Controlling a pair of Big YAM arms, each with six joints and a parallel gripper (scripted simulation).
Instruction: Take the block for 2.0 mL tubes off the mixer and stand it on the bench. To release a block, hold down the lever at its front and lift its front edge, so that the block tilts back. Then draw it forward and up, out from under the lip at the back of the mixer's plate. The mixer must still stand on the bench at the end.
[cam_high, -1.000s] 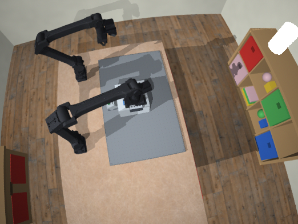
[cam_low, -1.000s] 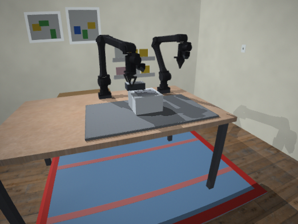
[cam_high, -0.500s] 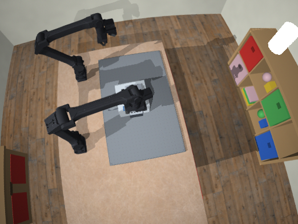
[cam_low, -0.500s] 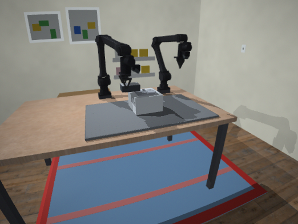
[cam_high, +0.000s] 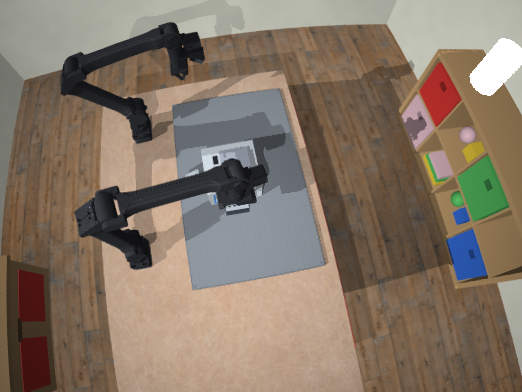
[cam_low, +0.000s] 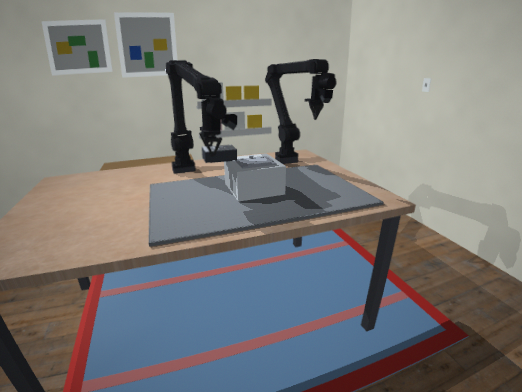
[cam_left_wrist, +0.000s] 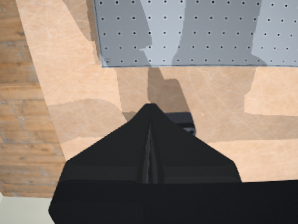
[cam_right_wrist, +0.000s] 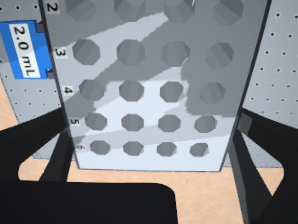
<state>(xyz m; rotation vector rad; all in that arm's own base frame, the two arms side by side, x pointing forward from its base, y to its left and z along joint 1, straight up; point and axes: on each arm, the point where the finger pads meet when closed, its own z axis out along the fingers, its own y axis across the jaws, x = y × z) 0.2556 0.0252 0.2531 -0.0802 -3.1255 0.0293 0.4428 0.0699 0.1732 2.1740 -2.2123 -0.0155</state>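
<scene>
I operate 2 black, jointed arms mounted along 1 long edge of the wood-toned counter (cam_high: 225, 340) (cam_low: 90, 200) (cam_left_wrist: 225, 85) (cam_right_wrist: 200, 187). The left arm stands nearer the short edge beside the mat.

Left gripper (cam_high: 181, 76) (cam_low: 315, 117) (cam_left_wrist: 150, 105): clenched and bare. Its 2 tapered fingers meet in a point, high above the counter near the corner at its own end.

Right gripper (cam_high: 237, 192) (cam_low: 213, 150) (cam_right_wrist: 155, 120): grasping the block (cam_high: 238, 211) (cam_low: 220, 154) (cam_right_wrist: 150, 105) by 2 opposite sides. The block is a dark-sided rectangular body with a smooth gray top. I read row numerals 2 to 6 along 1 side; each fully visible row has 4 faceted round wells. A blue tab (cam_right_wrist: 25, 50) on that side carries the white label "2.0 mL".

Block position: raised, roughly level, above the mat and well inside the counter's edges. It is off the bench surface. Whether it touches the mixer I cannot tell.

Mixer (cam_high: 207, 156) (cam_low: 260, 180): a boxy, pale housing with flat walls, upright on the gray mat (cam_high: 250, 250) (cam_low: 190, 215) (cam_left_wrist: 200, 30) (cam_right_wrist: 272, 75). The mat is a thin rectangle with a regular grid of small holes, set in from the counter's edges.
</scene>
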